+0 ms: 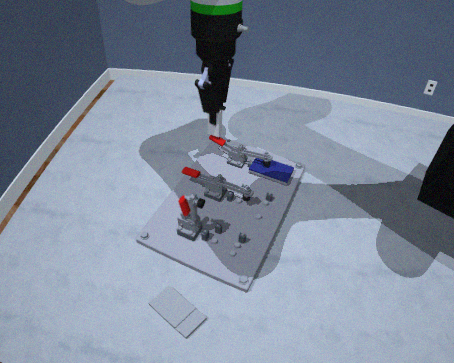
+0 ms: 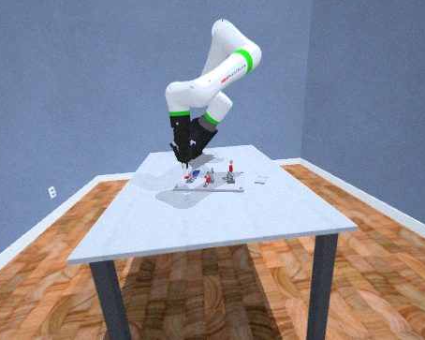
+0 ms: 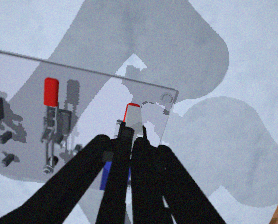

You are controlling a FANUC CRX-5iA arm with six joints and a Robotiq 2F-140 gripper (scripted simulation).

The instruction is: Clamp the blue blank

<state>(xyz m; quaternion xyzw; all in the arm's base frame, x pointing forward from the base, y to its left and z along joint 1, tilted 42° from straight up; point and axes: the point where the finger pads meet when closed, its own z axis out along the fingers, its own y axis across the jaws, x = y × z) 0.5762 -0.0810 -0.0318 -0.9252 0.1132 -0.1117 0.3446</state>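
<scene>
The blue blank (image 1: 271, 169) lies in the far nest of the grey fixture plate (image 1: 225, 215), under the bar of the far clamp. That clamp's red handle (image 1: 216, 139) lies low, pointing away from the blank. My gripper (image 1: 214, 124) is shut with nothing between the fingers, its tips right above that handle's end. In the wrist view the closed fingers (image 3: 131, 131) sit just behind the red handle tip (image 3: 132, 107), with a strip of the blank (image 3: 106, 176) below. The grey finished part (image 1: 177, 311) with its slot lies flat on the table in front of the plate.
The middle clamp's red handle (image 1: 190, 172) lies low over an empty nest. The near clamp's handle (image 1: 184, 205) stands upright. A black box (image 1: 447, 175) stands at the right edge. The table's left edge (image 1: 45, 155) is well away from the plate.
</scene>
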